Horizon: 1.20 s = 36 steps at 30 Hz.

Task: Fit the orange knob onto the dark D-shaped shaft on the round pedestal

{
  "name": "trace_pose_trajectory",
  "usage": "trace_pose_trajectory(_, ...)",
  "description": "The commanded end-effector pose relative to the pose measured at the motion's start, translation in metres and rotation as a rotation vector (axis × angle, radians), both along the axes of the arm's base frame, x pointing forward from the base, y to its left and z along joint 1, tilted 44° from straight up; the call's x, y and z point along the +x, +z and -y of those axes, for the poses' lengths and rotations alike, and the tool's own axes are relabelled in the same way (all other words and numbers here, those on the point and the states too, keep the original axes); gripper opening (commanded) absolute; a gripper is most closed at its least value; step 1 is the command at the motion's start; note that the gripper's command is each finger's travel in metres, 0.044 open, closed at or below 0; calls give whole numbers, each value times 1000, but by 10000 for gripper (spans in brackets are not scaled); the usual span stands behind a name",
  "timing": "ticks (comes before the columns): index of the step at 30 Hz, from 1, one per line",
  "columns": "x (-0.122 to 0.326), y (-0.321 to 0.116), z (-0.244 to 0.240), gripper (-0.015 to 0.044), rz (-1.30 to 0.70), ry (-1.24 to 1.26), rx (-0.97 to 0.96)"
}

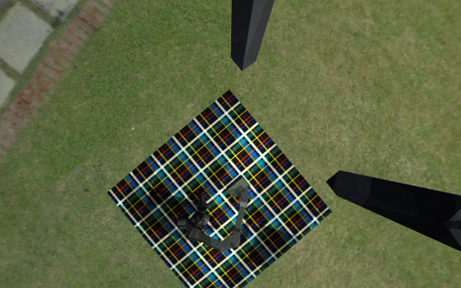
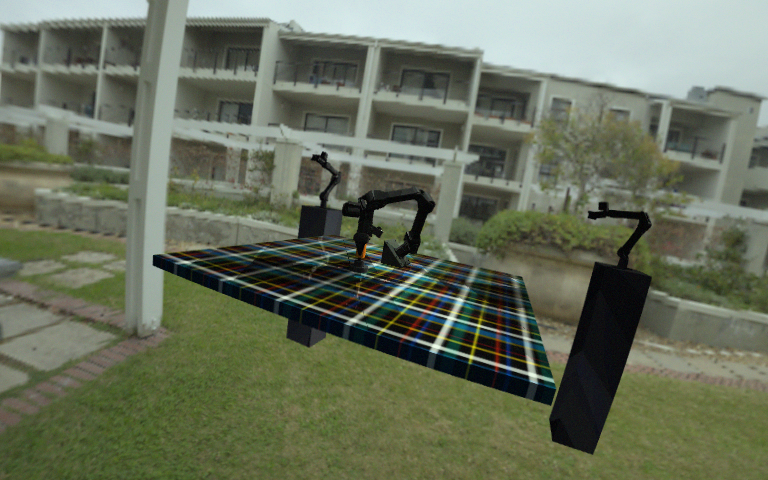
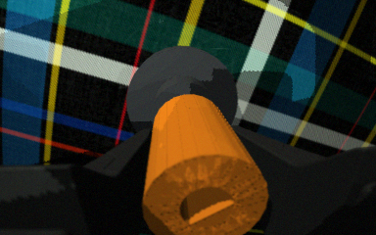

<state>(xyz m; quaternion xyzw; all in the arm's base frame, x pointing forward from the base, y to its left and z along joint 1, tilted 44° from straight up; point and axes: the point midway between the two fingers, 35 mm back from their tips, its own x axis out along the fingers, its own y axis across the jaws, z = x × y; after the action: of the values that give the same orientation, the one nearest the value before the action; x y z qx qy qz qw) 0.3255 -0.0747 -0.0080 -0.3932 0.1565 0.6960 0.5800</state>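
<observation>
The orange knob (image 2: 363,250) (image 3: 193,134) is held roughly upright between the fingers of my gripper (image 2: 361,253) (image 3: 190,135), which is shut on it. Its near end in the wrist view shows a round hole with a flat strip across it, running up to the right. The round dark pedestal (image 2: 359,266) (image 3: 147,80) stands on the table under the knob's far end. The knob's lower end overlaps the pedestal's middle in the wrist view. The shaft is hidden behind the knob, and I cannot tell whether the knob touches it or is partly on it.
The tartan table (image 1: 238,149) (image 2: 396,316) carries the arm's dark base (image 1: 238,186) (image 2: 394,254), close beside the pedestal. Two further small arms (image 2: 628,217) (image 2: 329,178) stand on dark columns beyond the table edges.
</observation>
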Motion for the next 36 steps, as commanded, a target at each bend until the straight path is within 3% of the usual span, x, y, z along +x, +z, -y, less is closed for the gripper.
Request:
trace_pose_trajectory(1,2,3,2,0,7,2,1)
trace_pose_trajectory(10,4,4,3,0,151,155,5)
trace_pose_trajectory(36,-1,0,0,0,151,155,5)
